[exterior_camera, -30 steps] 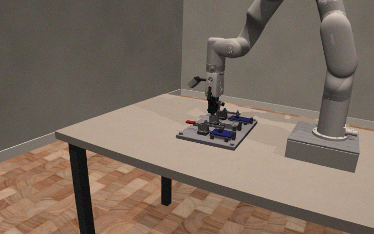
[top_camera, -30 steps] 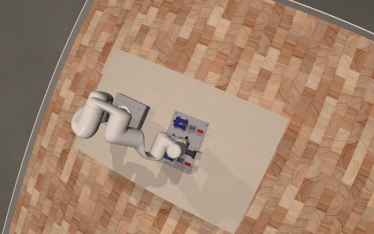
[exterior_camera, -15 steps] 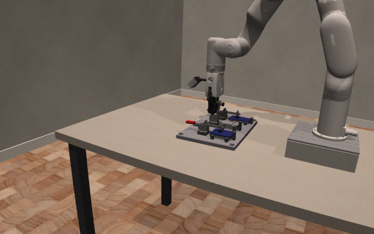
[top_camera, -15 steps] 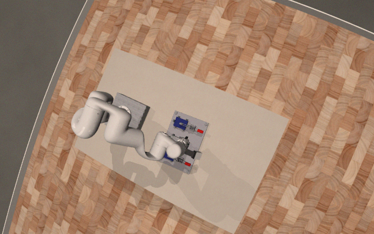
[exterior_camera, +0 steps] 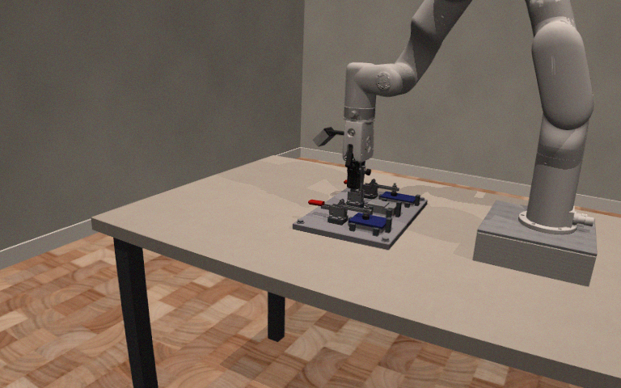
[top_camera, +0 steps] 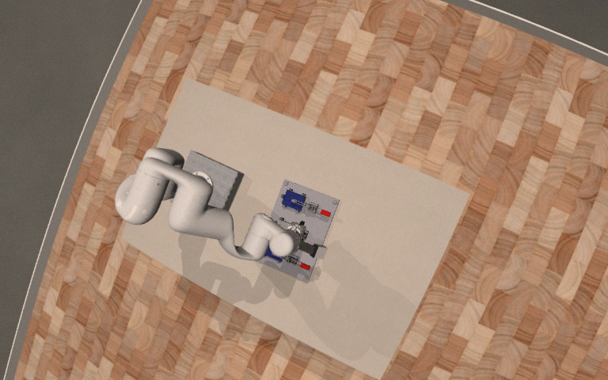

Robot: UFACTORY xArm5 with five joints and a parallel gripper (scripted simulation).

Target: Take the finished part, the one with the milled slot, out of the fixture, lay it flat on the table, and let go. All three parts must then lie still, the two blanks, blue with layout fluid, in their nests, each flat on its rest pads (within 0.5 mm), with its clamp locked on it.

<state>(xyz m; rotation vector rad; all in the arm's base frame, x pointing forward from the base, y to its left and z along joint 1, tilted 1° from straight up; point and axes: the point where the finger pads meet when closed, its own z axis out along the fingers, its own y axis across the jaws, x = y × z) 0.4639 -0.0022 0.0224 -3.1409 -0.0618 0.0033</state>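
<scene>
A grey fixture plate [exterior_camera: 359, 218] on the table carries three nests in a row, each with a toggle clamp. Blue blanks lie in the near nest [exterior_camera: 366, 221] and the far nest [exterior_camera: 398, 196], and the far blank also shows in the overhead view [top_camera: 291, 197]. The near clamp's red handle [exterior_camera: 314, 202] and the far clamp's red handle [top_camera: 325, 212] lie low. The grey finished part [exterior_camera: 382, 207] sits in the middle nest, and its slot is too small to make out. My gripper [exterior_camera: 352, 181] points straight down over the middle clamp and is shut on that clamp's handle, which stands raised. In the overhead view my wrist [top_camera: 283, 242] hides the middle nest.
My arm's grey base block [exterior_camera: 535, 242] stands on the table to the right of the fixture. A small camera bracket [exterior_camera: 326, 136] sticks out from my wrist. The table edge runs in front of the fixture.
</scene>
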